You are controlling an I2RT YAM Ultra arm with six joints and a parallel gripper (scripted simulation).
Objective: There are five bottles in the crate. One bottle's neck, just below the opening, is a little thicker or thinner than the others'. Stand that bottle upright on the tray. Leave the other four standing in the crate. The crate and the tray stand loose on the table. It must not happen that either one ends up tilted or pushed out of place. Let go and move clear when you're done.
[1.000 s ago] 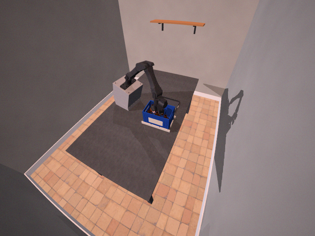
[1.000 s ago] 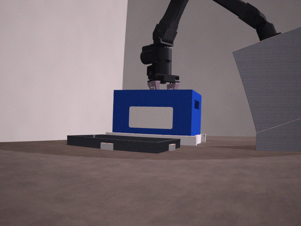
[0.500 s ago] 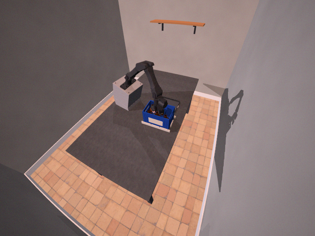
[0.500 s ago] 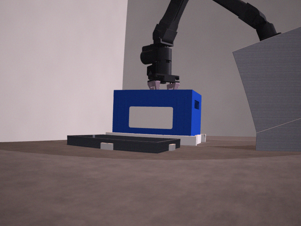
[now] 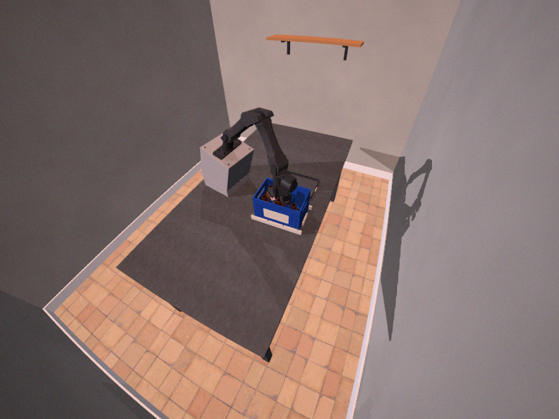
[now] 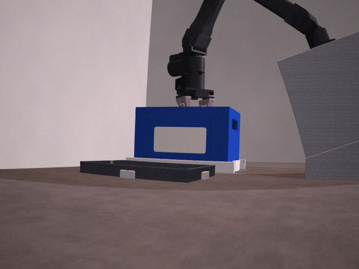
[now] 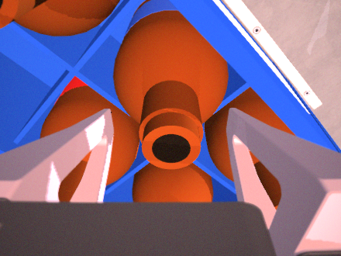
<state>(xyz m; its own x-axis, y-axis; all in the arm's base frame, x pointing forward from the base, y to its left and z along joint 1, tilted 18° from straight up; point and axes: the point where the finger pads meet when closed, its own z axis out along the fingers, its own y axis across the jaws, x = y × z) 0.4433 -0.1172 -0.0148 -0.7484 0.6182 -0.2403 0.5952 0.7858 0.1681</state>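
The jaws of the gripper (image 5: 280,199) (image 6: 195,104) (image 7: 170,124) stand apart, holding nothing. From left to right in the wrist view, one finger comes first, then a brown bottle (image 7: 170,57), upright in the blue crate (image 5: 281,209) (image 6: 181,116) (image 7: 182,2), its neck centred between the tips and its long axis running away from the jaws, then the other finger. Whether it is the odd one, I cannot tell.
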